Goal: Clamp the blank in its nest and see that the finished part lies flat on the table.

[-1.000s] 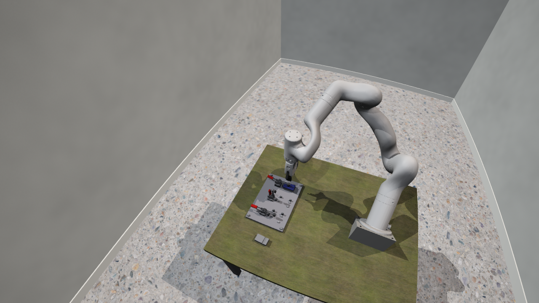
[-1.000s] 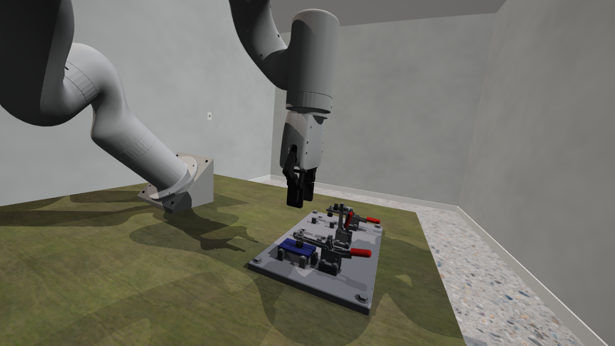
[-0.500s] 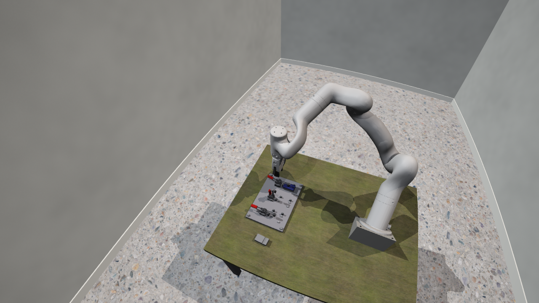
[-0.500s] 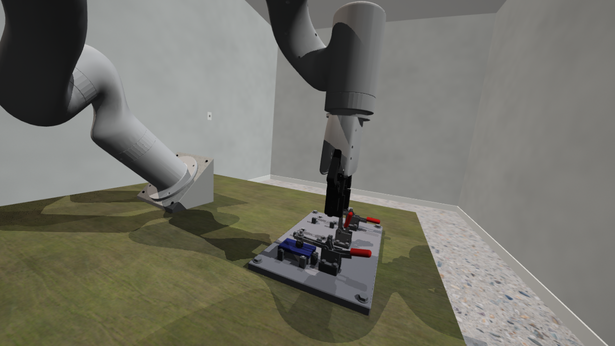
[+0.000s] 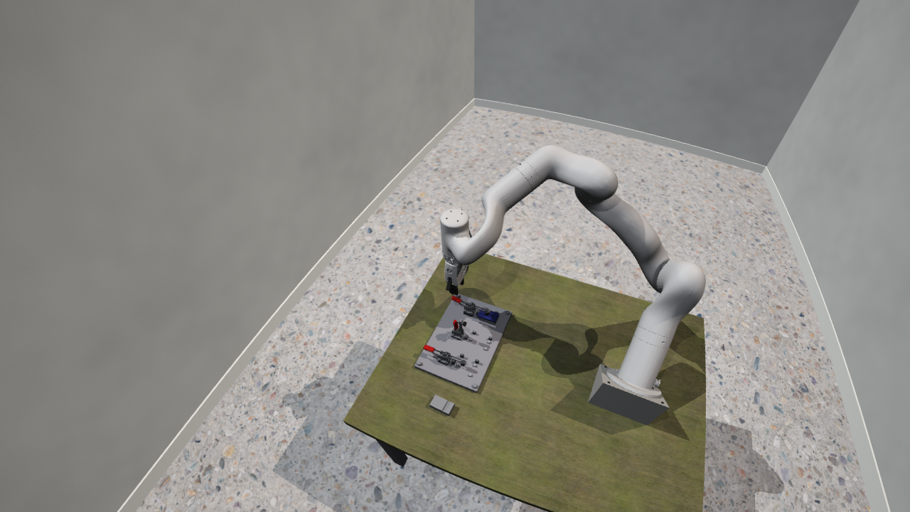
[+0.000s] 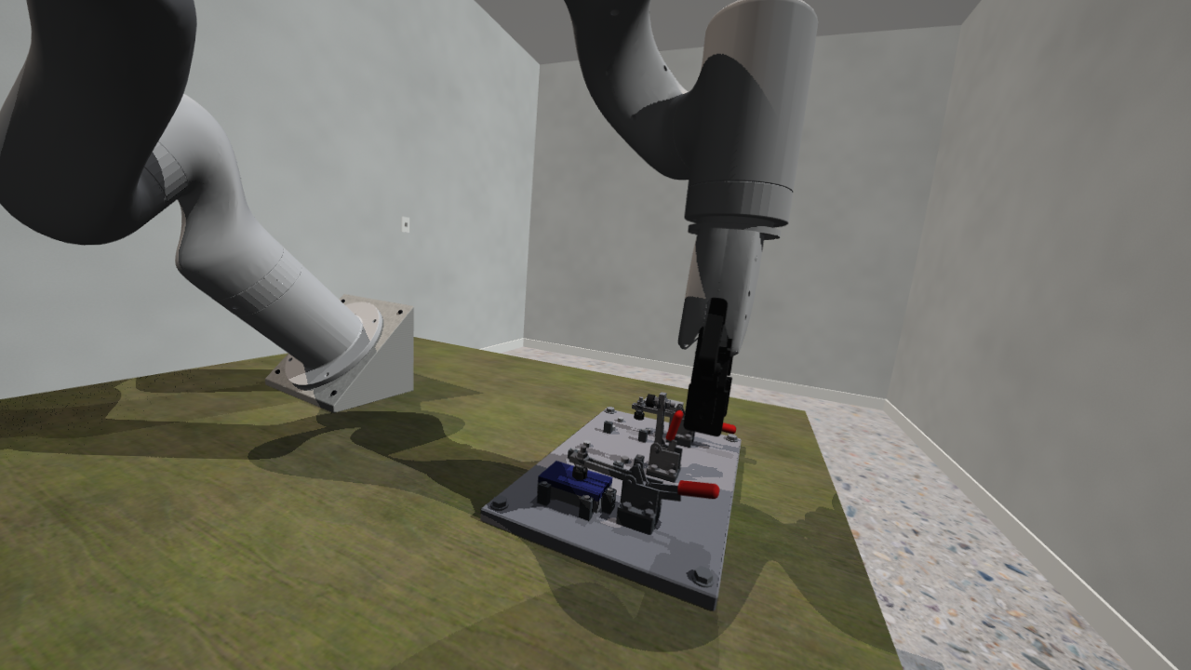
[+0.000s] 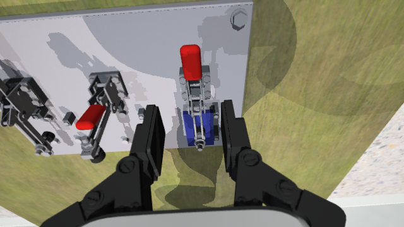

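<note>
The blue blank (image 7: 199,125) lies in the end nest of the grey fixture plate (image 5: 463,343). That nest's clamp bar lies across it, and the clamp's red handle (image 7: 190,61) lies low and level; I cannot tell whether it rests on its stop. The blank also shows in the exterior view (image 6: 570,478) with the handle (image 6: 698,489). My gripper (image 7: 191,116) is open and empty. It hangs a little above this clamp, near the handle (image 5: 455,299), with the fingers to either side of the clamp in the wrist view. The grey finished part (image 5: 442,404) with its slot lies flat on the table beside the plate.
The middle clamp's red handle (image 7: 91,116) stands raised over an empty nest. The third clamp (image 5: 445,358) at the far end has its handle (image 5: 429,348) lying low. The robot base (image 5: 626,397) stands at the table's other side. The table edge lies close behind the plate.
</note>
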{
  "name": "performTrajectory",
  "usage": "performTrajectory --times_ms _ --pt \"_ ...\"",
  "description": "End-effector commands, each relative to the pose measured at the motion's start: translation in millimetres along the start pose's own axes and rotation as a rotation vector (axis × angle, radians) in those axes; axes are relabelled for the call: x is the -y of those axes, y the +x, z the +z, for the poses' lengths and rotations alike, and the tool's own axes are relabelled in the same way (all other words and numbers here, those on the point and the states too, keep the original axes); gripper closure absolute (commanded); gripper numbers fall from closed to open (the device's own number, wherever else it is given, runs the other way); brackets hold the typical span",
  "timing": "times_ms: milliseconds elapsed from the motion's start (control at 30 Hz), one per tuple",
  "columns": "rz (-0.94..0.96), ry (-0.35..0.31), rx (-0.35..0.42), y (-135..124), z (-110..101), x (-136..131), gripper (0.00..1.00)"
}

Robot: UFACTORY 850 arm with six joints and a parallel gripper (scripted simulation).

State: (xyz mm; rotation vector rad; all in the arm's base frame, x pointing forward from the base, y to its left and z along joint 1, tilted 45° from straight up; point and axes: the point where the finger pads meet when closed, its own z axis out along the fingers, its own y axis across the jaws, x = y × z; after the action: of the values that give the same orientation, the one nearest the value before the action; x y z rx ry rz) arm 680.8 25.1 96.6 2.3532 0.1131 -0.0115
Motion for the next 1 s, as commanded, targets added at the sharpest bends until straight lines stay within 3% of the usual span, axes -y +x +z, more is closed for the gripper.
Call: performTrajectory --times_ms 0,333,967 --pt "0.0 0.0 -0.001 0.4 5.6 -0.1 0.53" --pt "0.0 0.0 -0.001 0.5 49.1 -0.1 0.53" --pt "0.0 0.0 -0.001 0.6 58.1 -0.1 0.53"
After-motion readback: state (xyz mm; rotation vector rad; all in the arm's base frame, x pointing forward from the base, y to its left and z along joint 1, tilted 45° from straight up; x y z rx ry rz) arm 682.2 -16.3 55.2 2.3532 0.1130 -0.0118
